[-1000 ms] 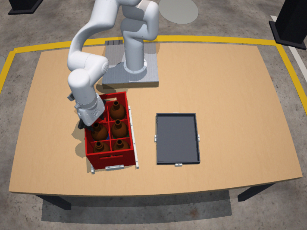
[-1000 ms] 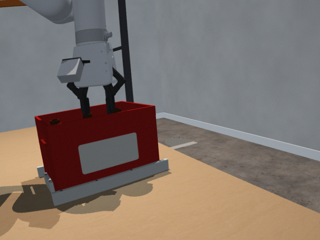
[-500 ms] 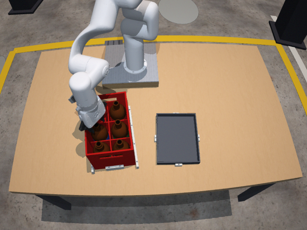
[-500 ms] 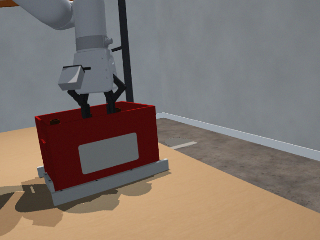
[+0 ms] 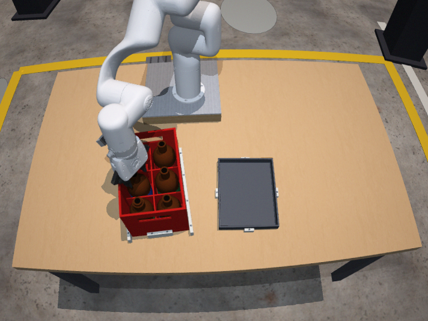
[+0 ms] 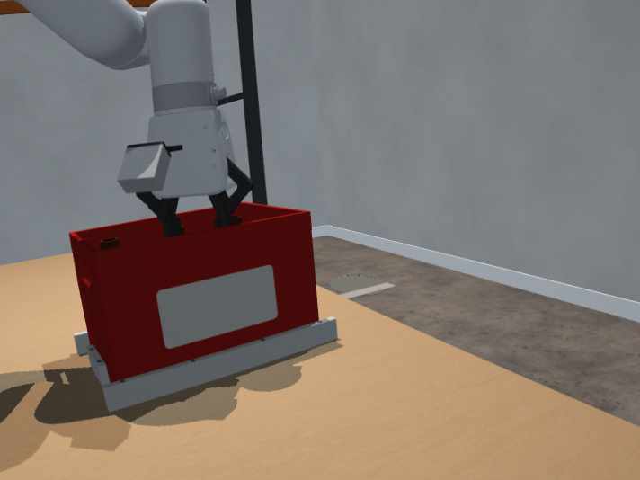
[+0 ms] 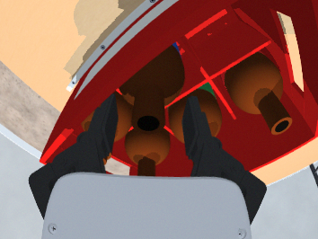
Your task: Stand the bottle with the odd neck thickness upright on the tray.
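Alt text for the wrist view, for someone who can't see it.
Open black gripper fingers stand either side of a brown bottle's neck, not touching it, inside a divided red crate. Other brown bottles stand in neighbouring compartments; one compartment at the top is bottle-free. The gripper's grey housing fills the bottom.

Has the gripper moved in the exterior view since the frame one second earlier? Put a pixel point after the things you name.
Yes: down. The gripper point(image 5: 132, 174) point(image 6: 198, 229) point(image 7: 150, 106) sits lower against the rim of the red crate point(image 5: 131, 224) point(image 6: 128, 288) point(image 7: 148, 45).
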`<state>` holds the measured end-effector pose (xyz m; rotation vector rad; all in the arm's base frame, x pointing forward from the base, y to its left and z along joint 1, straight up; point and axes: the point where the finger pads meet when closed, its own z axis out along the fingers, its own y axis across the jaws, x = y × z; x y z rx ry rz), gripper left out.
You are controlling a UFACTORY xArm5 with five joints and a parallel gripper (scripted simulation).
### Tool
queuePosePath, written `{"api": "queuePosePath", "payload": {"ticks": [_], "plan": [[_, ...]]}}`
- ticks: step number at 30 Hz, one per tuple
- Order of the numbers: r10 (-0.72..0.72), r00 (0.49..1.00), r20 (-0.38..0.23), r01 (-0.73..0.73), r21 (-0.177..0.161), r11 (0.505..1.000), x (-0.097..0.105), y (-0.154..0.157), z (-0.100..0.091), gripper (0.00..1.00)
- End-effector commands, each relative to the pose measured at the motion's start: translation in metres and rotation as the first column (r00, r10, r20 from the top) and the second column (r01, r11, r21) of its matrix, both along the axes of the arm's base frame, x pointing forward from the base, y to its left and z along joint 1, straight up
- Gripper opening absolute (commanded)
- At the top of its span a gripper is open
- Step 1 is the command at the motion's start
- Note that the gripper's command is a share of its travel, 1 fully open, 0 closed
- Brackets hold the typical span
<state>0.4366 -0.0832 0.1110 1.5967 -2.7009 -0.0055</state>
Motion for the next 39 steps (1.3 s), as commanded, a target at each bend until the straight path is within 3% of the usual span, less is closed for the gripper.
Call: {"api": "queuePosePath", "payload": {"ticks": [1,21,22,39], "plan": [[0.0,1.0,0.004,0.0,-0.001,1.0,0.0013,-0.0002,-0.0007,0.65],[0.0,1.0,0.004,0.0,-0.001,1.0,0.0012,-0.0002,-0.0018,0.65],[0.0,1.0,0.004,0.0,-0.001,1.0,0.0012,-0.0002,-0.0018,0.0],[0.0,1.0,0.004,0.0,-0.001,1.0,0.0012,-0.0002,-0.0018,0.0]]}}
